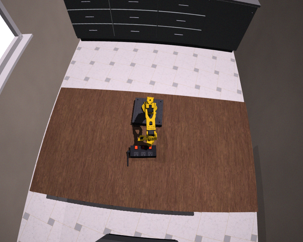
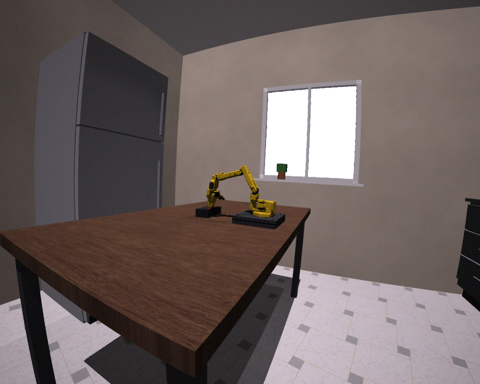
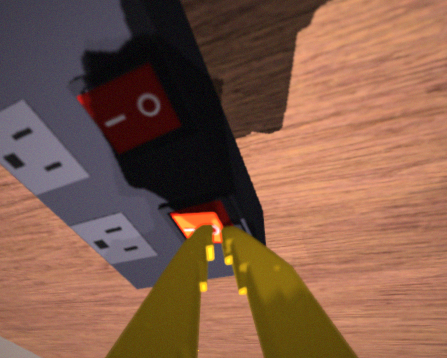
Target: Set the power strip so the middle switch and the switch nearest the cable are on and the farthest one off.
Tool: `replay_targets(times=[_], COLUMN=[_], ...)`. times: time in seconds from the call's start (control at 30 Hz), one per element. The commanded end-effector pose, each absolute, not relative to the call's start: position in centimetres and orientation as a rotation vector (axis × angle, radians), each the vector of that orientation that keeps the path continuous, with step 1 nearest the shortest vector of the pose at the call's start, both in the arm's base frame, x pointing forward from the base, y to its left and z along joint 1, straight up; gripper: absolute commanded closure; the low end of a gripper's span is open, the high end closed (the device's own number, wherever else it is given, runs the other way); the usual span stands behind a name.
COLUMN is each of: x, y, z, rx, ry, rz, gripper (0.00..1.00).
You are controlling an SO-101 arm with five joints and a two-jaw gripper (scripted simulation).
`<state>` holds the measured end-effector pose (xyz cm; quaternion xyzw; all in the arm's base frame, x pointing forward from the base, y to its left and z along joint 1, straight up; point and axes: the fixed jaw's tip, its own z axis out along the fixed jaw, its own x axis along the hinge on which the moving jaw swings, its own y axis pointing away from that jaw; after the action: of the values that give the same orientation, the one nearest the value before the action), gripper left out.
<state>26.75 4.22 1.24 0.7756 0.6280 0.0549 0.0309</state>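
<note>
Fingers of the yellow arm are pressed fully together and hold nothing; in the wrist view their tips rest against the brightly lit orange-red switch at the end of the power strip. That strip lies flat on the brown wooden worktop, sockets and switches facing up, just in front of the arm's dark base plate. From the top view its cable leaves the strip's left end, so the switch under the fingertips is the one farthest from the cable.

The next switch along, the middle switch, looks dark red and unlit, with its line and circle marks plain to see, and it lies in the arm's shadow. The switch nearest the cable glows orange-red in the top view. 2 grey sockets show beside the switches in the wrist view, and 3 appear in the top view.

In the exterior view the arm bends over from its base and reaches down onto the strip, with a grey fridge behind it and a window to the side.
</note>
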Motion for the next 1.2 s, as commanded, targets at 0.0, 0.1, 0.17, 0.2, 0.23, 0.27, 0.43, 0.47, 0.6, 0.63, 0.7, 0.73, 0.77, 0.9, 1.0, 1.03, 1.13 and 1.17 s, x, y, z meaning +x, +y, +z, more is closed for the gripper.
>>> replay_targets(times=[0.0, 0.1, 0.17, 0.2, 0.23, 0.27, 0.43, 0.47, 0.6, 0.63, 0.7, 0.73, 0.77, 0.9, 1.0, 1.03, 1.13, 1.17], x=[24.9, 24.82, 24.76, 24.74, 24.71, 24.7, 24.68, 24.68, 24.63, 24.61, 24.55, 24.52, 24.5, 24.45, 24.45, 24.45, 24.52, 24.57], y=[3.69, 3.68, 3.67, 3.67, 3.67, 3.66, 3.66, 3.66, 3.65, 3.65, 3.64, 3.64, 3.63, 3.63, 3.63, 3.63, 3.64, 3.65], z=[-1.52, -1.65, -1.74, -1.79, -1.82, -1.85, -1.87, -1.87, -1.95, -2.0, -2.09, -2.14, -2.19, -2.27, -2.27, -2.27, -2.18, -2.1], rx=[2.443, 2.443, 2.443, 2.443, 2.443, 2.443, 2.443, 2.443, 2.443, 2.443, 2.443, 2.443, 2.443, 2.443, 2.443, 2.443, 2.443, 2.443], ry=[1.976, 1.976, 1.976, 1.976, 1.976, 1.976, 1.976, 1.976, 1.976, 1.976, 1.976, 1.976, 1.976, 1.976, 1.976, 1.976, 1.976, 1.976], rz=[-0.002, -0.002, -0.002, -0.002, -0.002, -0.002, -0.002, -0.002, -0.002, -0.002, -0.002, -0.002, -0.002, -0.002, -0.002, -0.002, -0.002, -0.002], gripper=[1.0, 1.0, 1.0, 1.0, 1.0, 1.0, 1.0, 1.0, 1.0, 1.0, 1.0, 1.0, 1.0, 1.0, 1.0, 1.0, 1.0, 1.0])
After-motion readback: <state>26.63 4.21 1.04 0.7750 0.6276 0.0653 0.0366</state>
